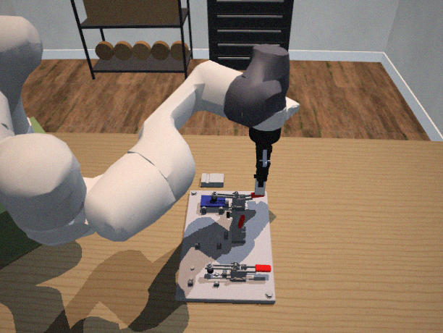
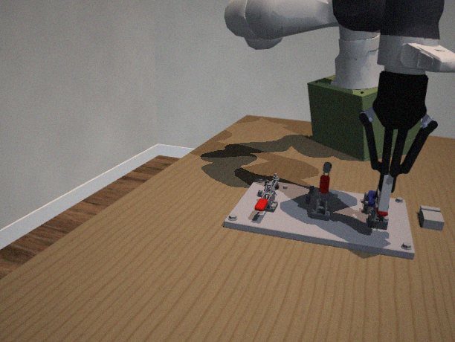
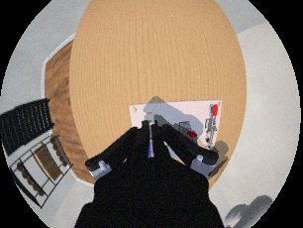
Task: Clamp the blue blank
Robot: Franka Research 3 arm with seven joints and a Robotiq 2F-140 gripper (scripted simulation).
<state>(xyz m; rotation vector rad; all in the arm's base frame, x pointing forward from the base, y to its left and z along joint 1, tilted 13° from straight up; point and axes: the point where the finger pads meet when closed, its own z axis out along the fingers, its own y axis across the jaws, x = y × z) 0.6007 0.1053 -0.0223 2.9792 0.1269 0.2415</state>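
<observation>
the gripper [image 1: 260, 195] [image 2: 384, 213] [image 3: 151, 118] points down at the far end of the fixture plate [image 1: 253, 289] [image 2: 316, 238] [image 3: 173, 104], its fingertips together with nothing between them. the tips are right at the red handle [image 1: 258, 195] [image 2: 382, 213] of the clamp by the blue blank; whether they press on it cannot be told. the blank [image 1: 208, 201] [image 2: 372, 198] [image 3: 151, 151] sits in the nest at that end of the plate, beside small side blocks [image 1: 203, 210], and the clamp's bar [image 1: 226, 195] reaches out over it, with its tip above the blue top. the bar looks close to level, but whether the clamp is locked, or the blank is tight against its blocks, is too small to tell. the finished part [image 1: 213, 179] [image 2: 432, 218], pale grey with a slot across it near one end, lies flat on the wooden table [image 1: 344, 235] [image 2: 149, 268] [image 3: 158, 50], just beside the plate and apart from it. in the middle of the plate, the second clamp's red handle [image 1: 241, 221] [image 2: 324, 184] [image 3: 191, 134] stands upright, and its nest holds no part. at the other end, the third clamp's red handle [image 1: 263, 268] [image 2: 261, 204] [image 3: 215, 110] lies low, pointing away from its nest, with its bar [image 1: 221, 267] stretched over a nest that also holds no part.
</observation>
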